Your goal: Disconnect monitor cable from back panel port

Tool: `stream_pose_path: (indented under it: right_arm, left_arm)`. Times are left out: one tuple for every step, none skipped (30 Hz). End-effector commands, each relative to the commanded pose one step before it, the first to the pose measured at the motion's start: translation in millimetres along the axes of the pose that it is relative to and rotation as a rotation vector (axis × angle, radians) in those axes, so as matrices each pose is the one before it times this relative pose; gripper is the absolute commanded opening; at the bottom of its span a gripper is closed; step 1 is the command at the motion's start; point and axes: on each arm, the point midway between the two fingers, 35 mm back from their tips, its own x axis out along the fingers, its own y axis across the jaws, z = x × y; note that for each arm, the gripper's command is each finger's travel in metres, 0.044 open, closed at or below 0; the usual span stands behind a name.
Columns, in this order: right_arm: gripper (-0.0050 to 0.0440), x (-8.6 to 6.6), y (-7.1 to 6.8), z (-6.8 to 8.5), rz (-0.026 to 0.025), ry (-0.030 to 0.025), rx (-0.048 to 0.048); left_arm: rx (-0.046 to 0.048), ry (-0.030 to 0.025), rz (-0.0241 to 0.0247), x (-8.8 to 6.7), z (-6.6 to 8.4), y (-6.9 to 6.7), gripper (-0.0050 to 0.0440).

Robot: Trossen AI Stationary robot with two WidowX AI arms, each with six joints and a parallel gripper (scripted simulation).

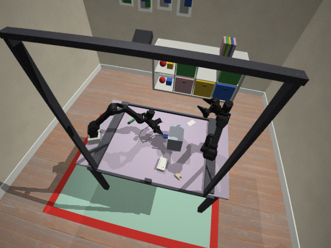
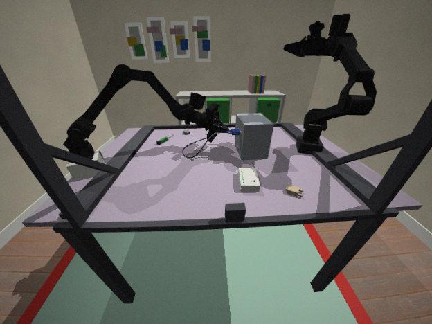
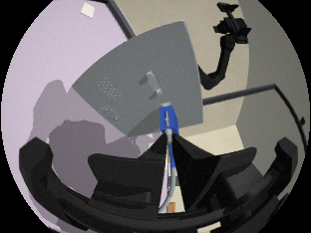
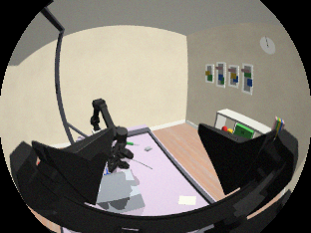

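Observation:
The blue monitor plug (image 1: 165, 136) (image 2: 235, 131) (image 3: 168, 116) sits level at the back panel of the grey box (image 1: 175, 145) (image 2: 257, 142) (image 3: 135, 75). Its dark cable (image 2: 183, 151) loops over the table. My left gripper (image 1: 162, 133) (image 2: 228, 129) (image 3: 168, 137) is shut with its fingertips on the narrow grey part at the plug's rear; whether this is a thumbscrew or the cable's end, I cannot tell. The other thumbscrew is not distinct. My right gripper (image 1: 201, 103) (image 2: 285, 48) (image 4: 156, 129) is wide open and empty, high in the air.
A green screwdriver (image 1: 131, 121) (image 2: 162, 140) lies behind the cable. A white box (image 1: 162, 164) (image 2: 248, 177) and a beige power plug (image 1: 178, 176) (image 2: 293, 190) lie nearer the front edge. A white card (image 1: 191, 123) lies behind the grey box. Dark frame posts surround the table.

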Motion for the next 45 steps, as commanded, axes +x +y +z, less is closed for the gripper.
stream_pose_path:
  right_arm:
    - [0.044,-0.27,1.13,2.94,0.00143,-0.00142,-0.00554]
    - [0.044,0.0,0.0,0.0,0.0,0.0,0.0]
    - [0.044,0.0,0.0,0.0,0.0,0.0,0.0]
    - [0.044,0.0,0.0,0.0,0.0,0.0,0.0]
    - [0.044,0.0,0.0,0.0,0.0,0.0,0.0]
    - [0.044,0.0,0.0,0.0,0.0,0.0,0.0]
    - [0.044,0.0,0.0,0.0,0.0,0.0,0.0]
    - [0.044,0.0,0.0,0.0,0.0,0.0,0.0]
    - [0.044,0.0,0.0,0.0,0.0,0.0,0.0]
    - [0.044,0.0,0.0,0.0,0.0,0.0,0.0]
    - [0.044,0.0,0.0,0.0,0.0,0.0,0.0]
    - [0.044,0.0,0.0,0.0,0.0,0.0,0.0]
    - [0.044,0.0,0.0,0.0,0.0,0.0,0.0]
    - [0.044,0.0,0.0,0.0,0.0,0.0,0.0]
    - [0.044,0.0,0.0,0.0,0.0,0.0,0.0]
    - [0.044,0.0,0.0,0.0,0.0,0.0,0.0]
    - [0.044,0.0,0.0,0.0,0.0,0.0,0.0]
    - [0.044,0.0,0.0,0.0,0.0,0.0,0.0]
    - [0.044,0.0,0.0,0.0,0.0,0.0,0.0]
    - [0.044,0.0,0.0,0.0,0.0,0.0,0.0]
    - [0.044,0.0,0.0,0.0,0.0,0.0,0.0]
    - [0.044,0.0,0.0,0.0,0.0,0.0,0.0]
    - [0.044,0.0,0.0,0.0,0.0,0.0,0.0]
    - [0.044,0.0,0.0,0.0,0.0,0.0,0.0]
    - [0.044,0.0,0.0,0.0,0.0,0.0,0.0]
    - [0.044,0.0,0.0,0.0,0.0,0.0,0.0]
    - [0.044,0.0,0.0,0.0,0.0,0.0,0.0]
    - [0.044,0.0,0.0,0.0,0.0,0.0,0.0]
    - [0.044,0.0,0.0,0.0,0.0,0.0,0.0]
    - [0.044,0.0,0.0,0.0,0.0,0.0,0.0]
    - [0.044,0.0,0.0,0.0,0.0,0.0,0.0]
    - [0.044,0.0,0.0,0.0,0.0,0.0,0.0]
    - [0.044,0.0,0.0,0.0,0.0,0.0,0.0]
    - [0.044,0.0,0.0,0.0,0.0,0.0,0.0]
    - [0.044,0.0,0.0,0.0,0.0,0.0,0.0]
    - [0.044,0.0,0.0,0.0,0.0,0.0,0.0]
    - [0.044,0.0,0.0,0.0,0.0,0.0,0.0]
    - [0.044,0.0,0.0,0.0,0.0,0.0,0.0]
    - [0.044,0.0,0.0,0.0,0.0,0.0,0.0]
    - [0.044,0.0,0.0,0.0,0.0,0.0,0.0]
    - [0.044,0.0,0.0,0.0,0.0,0.0,0.0]
    - [0.044,0.0,0.0,0.0,0.0,0.0,0.0]
    - [0.044,0.0,0.0,0.0,0.0,0.0,0.0]
    - [0.044,0.0,0.0,0.0,0.0,0.0,0.0]
    - [0.044,0.0,0.0,0.0,0.0,0.0,0.0]
  left_arm:
    - [0.00487,-0.0066,-0.03043,-1.67,6.09,-11.35,0.0]
    - [-0.00323,-0.00026,-0.00228,0.03,0.03,0.08,0.0]
    - [0.0,0.0,0.0,0.0,0.0,0.0,0.0]
    - [0.0,0.0,0.0,0.0,0.0,0.0,0.0]
    - [-0.00967,-0.00069,-0.00682,0.08,0.08,0.25,0.0]
    - [-0.01606,-0.00084,-0.01131,0.1,0.08,0.42,0.0]
    - [-0.01599,-0.00045,-0.01123,0.05,0.02,0.42,0.0]
    - [-0.00956,-0.00008,-0.0067,0.0,-0.02,0.25,0.0]
    - [-0.00318,0.0,-0.00223,0.0,-0.01,0.08,0.0]
    - [0.0,0.0,0.0,0.0,0.0,0.0,0.0]
    - [-0.0032,-0.00013,-0.00224,0.01,0.02,0.08,0.0]
    - [-0.00959,-0.00029,-0.00671,0.03,0.03,0.25,0.0]
    - [-0.01593,-0.00018,-0.01112,0.01,0.0,0.42,0.0]
    - [-0.01587,0.0002,-0.01103,-0.04,-0.06,0.43,0.0]
    - [-0.00949,0.0003,-0.00657,-0.05,-0.07,0.26,0.0]
    - [-0.00316,0.00013,-0.00218,-0.02,-0.03,0.09,0.0]
    - [0.0,0.0,0.0,0.0,0.0,0.0,0.0]
    - [-0.0032,-0.00013,-0.00224,0.02,0.02,0.08,0.0]
    - [-0.00959,-0.0003,-0.00671,0.03,0.04,0.25,0.0]
    - [0.0,0.0,0.0,0.0,0.0,0.0,0.0]
    - [0.0,0.0,0.0,0.0,0.0,0.0,0.0]
    - [-0.01594,-0.00019,-0.01112,0.01,0.01,0.42,0.0]
    - [-0.01588,0.0002,-0.01104,-0.04,-0.06,0.43,0.0]
    - [-0.00951,0.0003,-0.00658,-0.05,-0.07,0.26,0.0]
    - [-0.00316,0.00013,-0.00218,-0.02,-0.03,0.09,0.0]
    - [0.0,0.0,0.0,0.0,0.0,0.0,0.0]
    - [-0.00319,-0.00013,-0.00223,0.02,0.02,0.08,0.0]
    - [-0.00958,-0.0003,-0.00669,0.03,0.04,0.25,0.0]
    - [-0.01593,-0.00019,-0.01112,0.01,0.01,0.42,0.0]
    - [-0.0159,0.0002,-0.01106,-0.04,-0.07,0.43,0.0]
    - [-0.00953,0.0003,-0.0066,-0.05,-0.08,0.26,0.0]
    - [-0.00317,0.00013,-0.00219,-0.02,-0.03,0.09,0.0]
    - [0.0,0.0,0.0,0.0,0.0,0.0,0.0]
    - [-0.00319,-0.00013,-0.00222,0.02,0.02,0.08,0.0]
    - [-0.00956,-0.0003,-0.00667,0.03,0.04,0.25,0.0]
    - [-0.01593,-0.00019,-0.01111,0.01,0.01,0.42,0.0]
    - [0.0,0.0,0.0,0.0,0.0,0.0,0.0]
    - [0.0,0.0,0.0,0.0,0.0,0.0,0.0]
    - [-0.01592,0.00019,-0.01108,-0.04,-0.07,0.43,0.0]
    - [-0.00955,0.0003,-0.00663,-0.05,-0.08,0.26,0.0]
    - [-0.00318,0.00013,-0.0022,-0.02,-0.03,0.09,0.0]
    - [0.0,0.0,0.0,0.0,0.0,0.0,0.0]
    - [0.0,0.0,0.0,0.0,0.0,0.0,0.0]
    - [-0.00001,0.0,0.00001,-0.19,-0.13,0.01,0.0]
    - [-0.00003,0.0,0.00004,-0.56,-0.39,0.02,0.0]
